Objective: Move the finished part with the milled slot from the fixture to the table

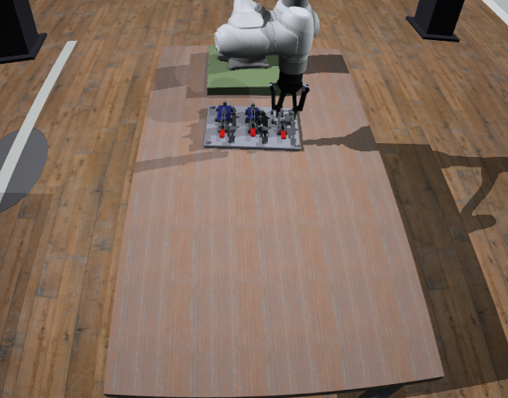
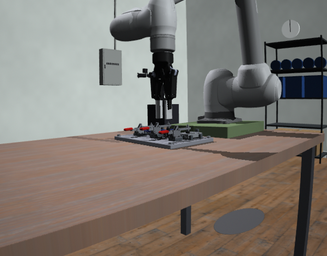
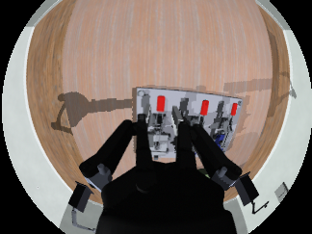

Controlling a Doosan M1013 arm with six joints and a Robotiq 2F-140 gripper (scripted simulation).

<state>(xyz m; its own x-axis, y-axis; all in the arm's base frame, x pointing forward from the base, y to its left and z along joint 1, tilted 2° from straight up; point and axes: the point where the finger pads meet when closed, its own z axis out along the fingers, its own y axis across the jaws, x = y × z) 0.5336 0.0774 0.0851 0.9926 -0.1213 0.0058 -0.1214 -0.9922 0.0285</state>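
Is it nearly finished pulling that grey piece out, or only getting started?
Only getting started. The gripper hangs partly open and empty above the grey finished part, which sits in its nest on the fixture. Both blue blanks are in their nests. Left: grasp the part, lift it, lay it on the table and release.

Fixture (image 1: 211, 139) on the surface (image 1: 271, 261), before the arm's base (image 1: 218, 86); claw (image 1: 286, 111) above its right nest.

Bright, hard shadows rightward; wrist view fisheye-warped.
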